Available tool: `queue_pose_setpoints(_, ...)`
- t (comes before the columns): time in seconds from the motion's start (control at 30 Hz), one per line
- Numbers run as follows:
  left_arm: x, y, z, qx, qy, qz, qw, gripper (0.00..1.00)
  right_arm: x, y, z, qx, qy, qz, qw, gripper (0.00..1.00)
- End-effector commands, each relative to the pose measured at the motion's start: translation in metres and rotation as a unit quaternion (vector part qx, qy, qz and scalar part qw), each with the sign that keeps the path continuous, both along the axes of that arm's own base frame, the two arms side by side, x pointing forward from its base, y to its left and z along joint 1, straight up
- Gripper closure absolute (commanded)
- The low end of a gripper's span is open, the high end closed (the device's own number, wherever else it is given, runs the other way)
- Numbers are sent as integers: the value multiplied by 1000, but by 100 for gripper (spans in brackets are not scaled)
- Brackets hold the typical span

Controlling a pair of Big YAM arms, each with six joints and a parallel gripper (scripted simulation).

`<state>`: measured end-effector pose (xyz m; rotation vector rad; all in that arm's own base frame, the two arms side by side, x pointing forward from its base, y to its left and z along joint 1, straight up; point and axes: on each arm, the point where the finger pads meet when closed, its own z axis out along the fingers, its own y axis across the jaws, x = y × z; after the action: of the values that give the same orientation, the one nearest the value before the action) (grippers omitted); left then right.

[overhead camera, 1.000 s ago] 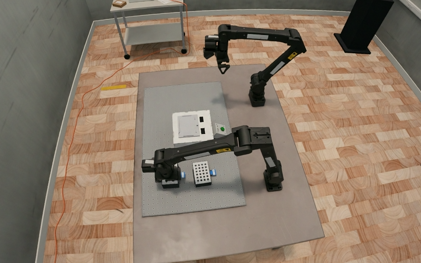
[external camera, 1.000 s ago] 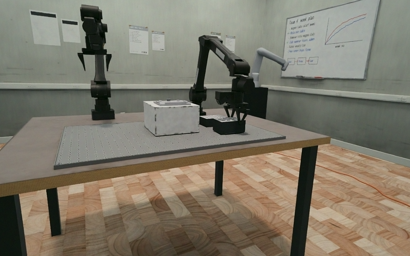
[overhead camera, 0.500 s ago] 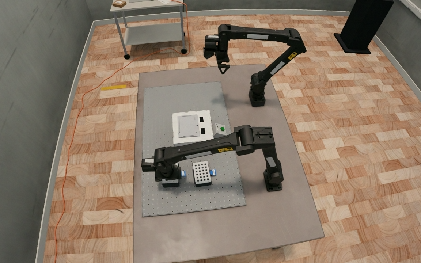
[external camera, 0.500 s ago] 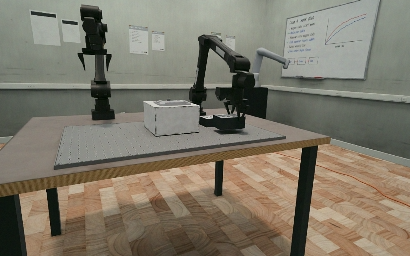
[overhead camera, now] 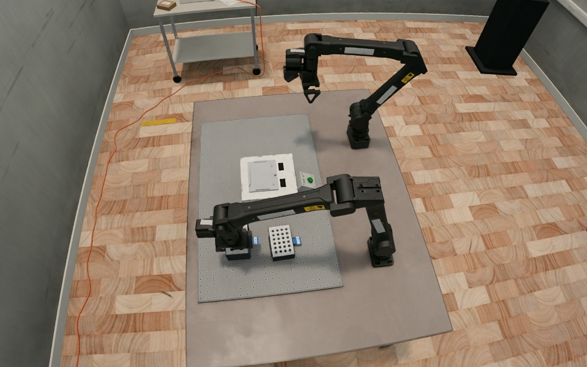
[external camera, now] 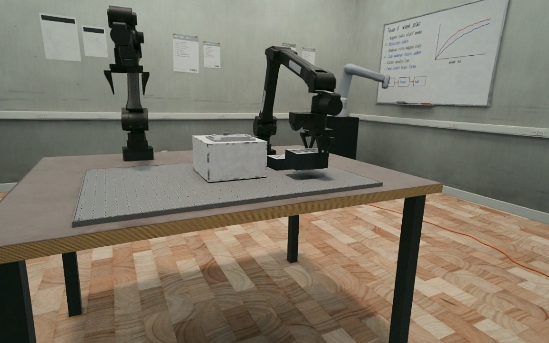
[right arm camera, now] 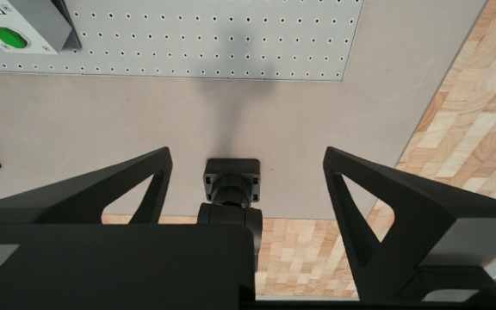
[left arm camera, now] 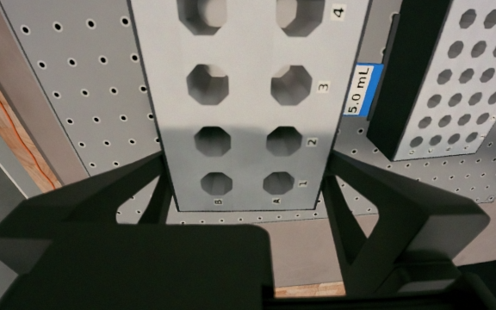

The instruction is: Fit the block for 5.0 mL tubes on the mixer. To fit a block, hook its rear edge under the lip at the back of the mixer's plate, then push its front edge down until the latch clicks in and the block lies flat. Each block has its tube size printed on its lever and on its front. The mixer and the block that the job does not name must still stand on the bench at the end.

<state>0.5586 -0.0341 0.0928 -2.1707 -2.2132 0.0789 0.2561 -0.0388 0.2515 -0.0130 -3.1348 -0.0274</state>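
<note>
1. The table (overhead camera: 259, 333) (external camera: 37, 191) (left arm camera: 300, 245) (right arm camera: 274, 129) carries everything.
2. The mixer (overhead camera: 288, 173) (external camera: 233, 159) has a bare plate (overhead camera: 263, 175) (external camera: 230, 137) on top.
3. The 5.0 mL block (overhead camera: 238, 255) (external camera: 308, 161) (left arm camera: 248, 108) hangs just above the perforated board (overhead camera: 222, 141) (external camera: 148, 191) (left arm camera: 97, 90) (right arm camera: 188, 39), roughly level. It looks stiff and boxy, probably moderately heavy; smooth sides might slip or pivot. Hold its opposite long sides squarely, clear of the lever.
4. The other block (overhead camera: 282, 246) (external camera: 276, 162) (left arm camera: 416, 65) stands close beside it; lift clear before travelling.
5. The left pincer (overhead camera: 234, 237) (external camera: 314, 147) (left arm camera: 247, 155) is spread nearly fully, clamped across the block; the right pincer (overhead camera: 311, 99) (external camera: 128, 91) (right arm camera: 247, 155) is wide open, holding nothing.
6. The blue lever (overhead camera: 255, 240) (left arm camera: 362, 90) reads 5.0 mL.
</note>
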Motion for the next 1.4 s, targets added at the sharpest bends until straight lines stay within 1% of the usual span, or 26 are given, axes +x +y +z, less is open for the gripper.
queue_pose_setpoints(0.0, 37, -1, 80, -7, -79, 5, 997, 100, 2, -1, 7, -1, -5, -7, 1000, 0)
queue_pose_setpoints(0.23, 35, -1, 94, -7, -80, 4, 997, 100, -2, 0, 1, 0, 3, -7, 1000, 0)
queue_pose_setpoints(0.37, 34, -1, 90, -6, -70, 4, 998, 100, -3, 0, 0, 0, 6, -7, 1000, 0)
queue_pose_setpoints(0.5, 32, -2, 98, -6, -72, 4, 997, 100, -3, 0, -1, 0, 6, -7, 1000, 0)
queue_pose_setpoints(0.57, 32, -2, 98, -6, -72, 4, 997, 100, -3, 0, -1, 0, 6, -7, 1000, 0)
queue_pose_setpoints(0.83, 31, -2, 122, -8, -80, 3, 997, 100, 4, -1, 12, -2, -10, -7, 1000, 0)
queue_pose_setpoints(0.93, 34, -2, 120, -8, -84, 3, 996, 100, 7, -2, 16, -3, -15, -7, 1000, 0)
queue_pose_setpoints(1.07, 37, -3, 107, -7, -79, 2, 997, 100, 8, -2, 18, -4, -17, -7, 1000, 0)
queue_pose_setpoints(1.13, 37, -3, 107, -7, -79, 2, 997, 100, 8, -2, 18, -4, -17, -7, 1000, 0)
queue_pose_setpoints(1.37, 43, -4, 93, -7, -77, 2, 997, 100, 9, -2, 20, -4, -20, -7, 1000, 0)
